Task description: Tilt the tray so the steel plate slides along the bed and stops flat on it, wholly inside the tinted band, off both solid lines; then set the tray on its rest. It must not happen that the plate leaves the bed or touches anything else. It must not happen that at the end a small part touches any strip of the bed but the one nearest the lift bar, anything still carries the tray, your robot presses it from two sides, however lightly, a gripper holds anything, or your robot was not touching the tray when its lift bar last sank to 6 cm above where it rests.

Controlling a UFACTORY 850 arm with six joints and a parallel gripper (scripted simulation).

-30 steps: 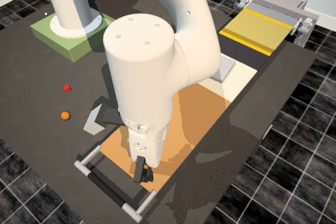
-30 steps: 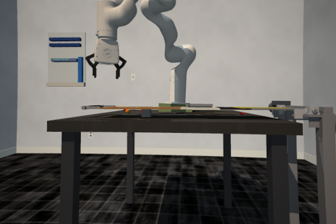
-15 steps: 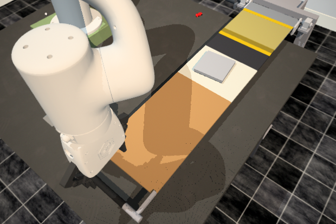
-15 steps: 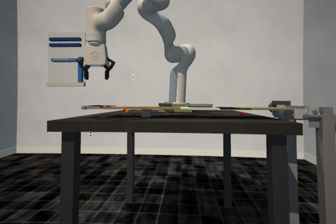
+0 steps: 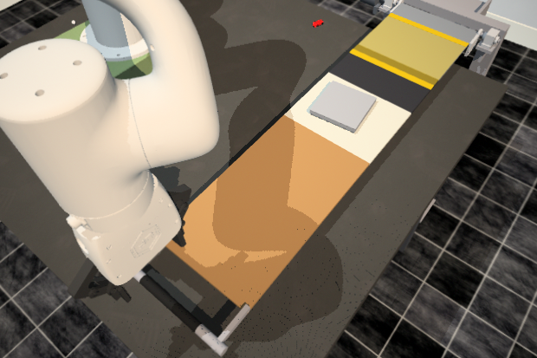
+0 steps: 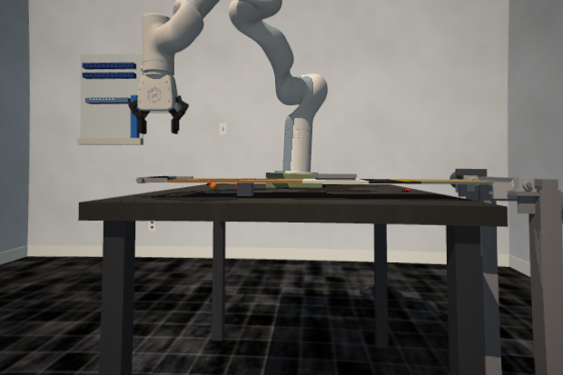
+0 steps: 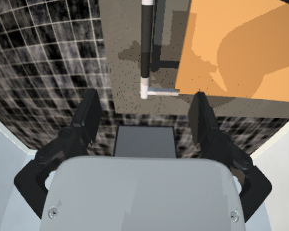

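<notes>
Dark desk (image 6: 291, 211) carries a long tray (image 5: 277, 179) running along its right-hand side in the top view, from the near edge up to the far right corner, where it looks hinged on a grey pivot stand (image 5: 486, 41) just off the desk. Tray lies about level in the exterior view, resting near a small grey block (image 6: 244, 189), likely its rest. Bed looks rigid and thin; a long lever, so small lifts at the free end should give a fine tilt. Bed zones from the near end: orange, cream, dark strip, then the tinted band (image 5: 410, 51) between two solid yellow lines (image 5: 391, 68) near the pivot. Steel plate (image 5: 342, 105) lies flat on the cream zone, well short of the band, touching neither line. Judged: plate is stiff, dense, smooth-faced, likely to break free suddenly and run fast, so overshoot past the far line is the risk. Best hold is the black handle bar (image 7: 147, 34) at the tray's near end, between its white end caps. Gripper (image 6: 158, 126) hangs well above that end, fingers fully spread, holding nothing; wrist view shows the bar ahead of the fingers, not between them.
</notes>
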